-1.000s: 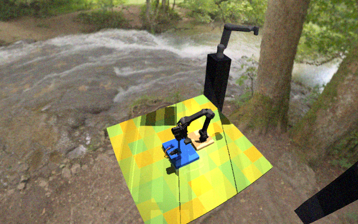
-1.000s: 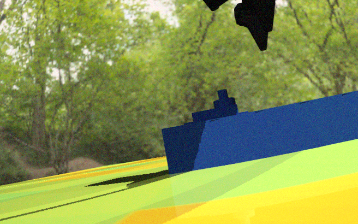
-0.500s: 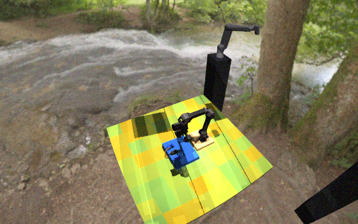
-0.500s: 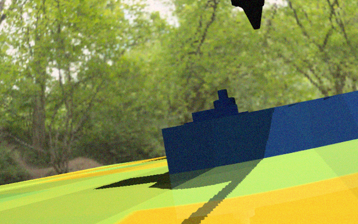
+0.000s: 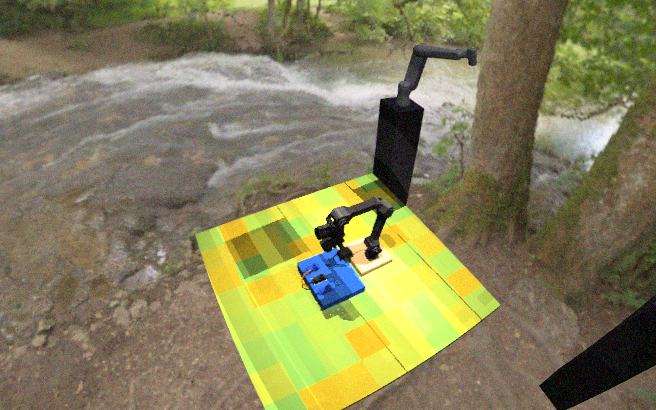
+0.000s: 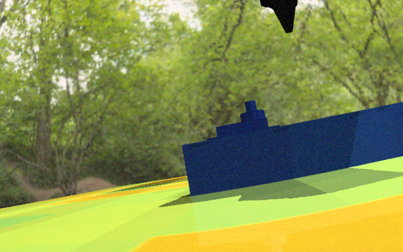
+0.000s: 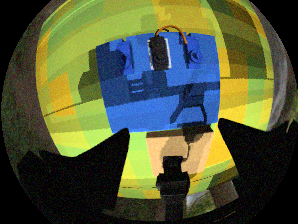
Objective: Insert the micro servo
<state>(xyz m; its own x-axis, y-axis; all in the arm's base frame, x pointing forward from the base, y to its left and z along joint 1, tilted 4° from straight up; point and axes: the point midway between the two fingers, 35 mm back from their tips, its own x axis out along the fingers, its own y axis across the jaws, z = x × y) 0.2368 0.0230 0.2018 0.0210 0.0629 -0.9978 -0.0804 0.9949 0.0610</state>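
The black micro servo [image 5: 319, 279] [image 7: 159, 52] stands in the white-outlined pocket on the blue deck [image 5: 354, 286] [image 6: 274, 162] [image 7: 131, 116], between two blue servos. Its output shaft appears to point up. Its body lines up with the outline. Whether both ears lie flat is too small to tell. Its orange-brown cable [image 7: 172, 27] leaves the far end and arcs toward the right blue servo; whether it lies in the side notch is unclear. In the exterior view the black servo is hidden. My gripper [image 7: 174, 126] is open and empty, above the deck and back from the servo.
Blue servos [image 7: 124, 57] [image 7: 194, 56] flank the pocket. The arm's wooden base board [image 5: 367, 265] [image 7: 172, 147] is beside the deck's near edge. A black pedestal [image 5: 398, 147] with another arm stands behind the table. The arm casts shadows over the deck.
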